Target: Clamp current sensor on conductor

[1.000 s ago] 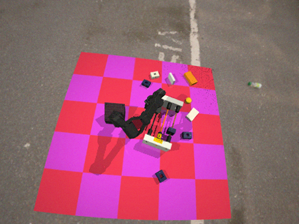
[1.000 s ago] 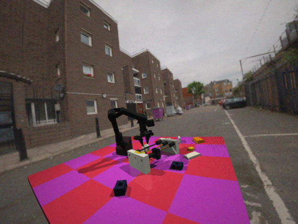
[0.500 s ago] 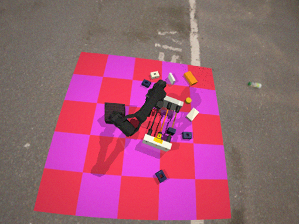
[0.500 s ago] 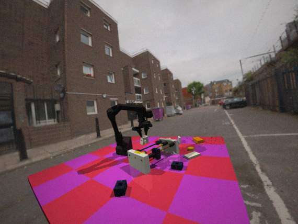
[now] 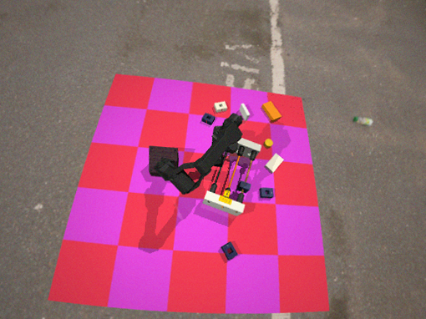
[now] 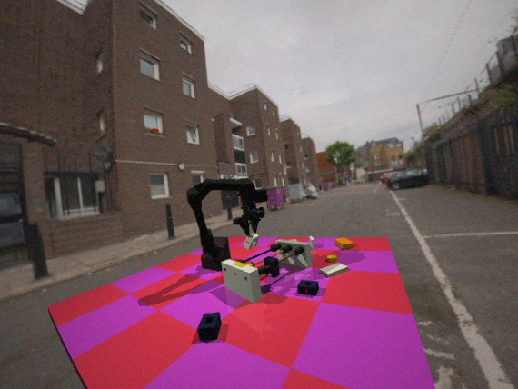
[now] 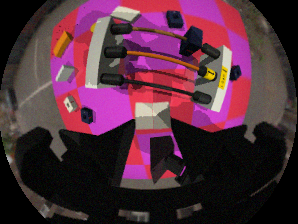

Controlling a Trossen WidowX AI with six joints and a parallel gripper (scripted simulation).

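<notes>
The white split-core sensor (image 6: 250,242) (image 7: 152,114) is held up off the table; it seems to show two angled faces, and its arrow cannot be made out. My gripper (image 6: 250,234) (image 7: 153,121) is shut on it, fingers pointing down, beside the black conductor (image 7: 160,89) at the rack's arm side. The middle orange conductor (image 5: 234,172) (image 7: 162,57) has a yellow tag at one end, near a yellow label (image 5: 224,200) (image 7: 223,78) whose text is unreadable. The far orange conductor (image 7: 155,33) carries a dark blue block (image 5: 243,186) (image 6: 272,266) (image 7: 192,41). The top view hides the held sensor behind the arm.
White end blocks (image 5: 249,144) (image 6: 243,283) (image 7: 96,62) bear the conductors. Loose dark blue blocks (image 5: 266,193) (image 5: 229,251) (image 5: 208,119) lie around them. A white holed block (image 5: 220,106), white plate (image 5: 245,112), orange box (image 5: 271,111), yellow cylinder (image 5: 268,142) and white block (image 5: 274,163) lie beyond.
</notes>
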